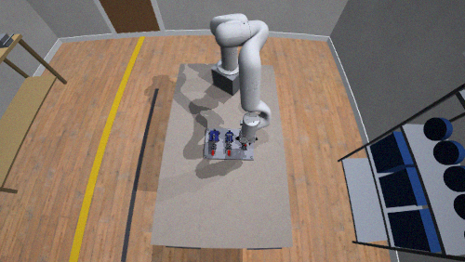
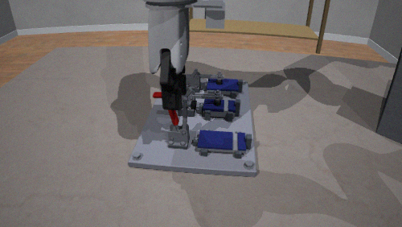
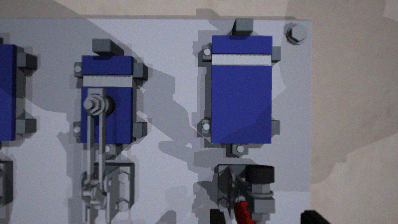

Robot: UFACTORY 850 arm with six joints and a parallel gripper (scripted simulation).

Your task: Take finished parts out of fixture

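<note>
The fixture plate [image 2: 193, 163] [image 3: 170, 37] holds three blue parts. The nearest finished part [image 2: 215, 140] [image 3: 241, 105], with a pale milled slot across it, lies in its nest with no clamp arm over it. Its clamp stands with the arm raised, and its red handle [image 2: 174, 117] [image 3: 243, 212] points down. The middle finished part [image 2: 213, 106] [image 3: 121, 122], also slotted, is under a lowered clamp arm. The blank [image 2: 231, 85] [image 3: 6, 95], without a slot, is clamped at the far end. My gripper [image 2: 173, 108] [image 3: 264, 218] is partly open at the raised clamp, its fingers either side of the red handle, holding nothing.
The middle clamp's red handle [image 1: 229, 152] and the blank's red handle [image 1: 212, 152] stick out toward the table's front. Bolt heads [image 2: 137, 155] [image 2: 249, 164] [image 3: 296, 33] stand at the plate's corners. The plate lies on the table [image 1: 223, 209], and the arm's base [image 1: 225, 80] stands behind it.
</note>
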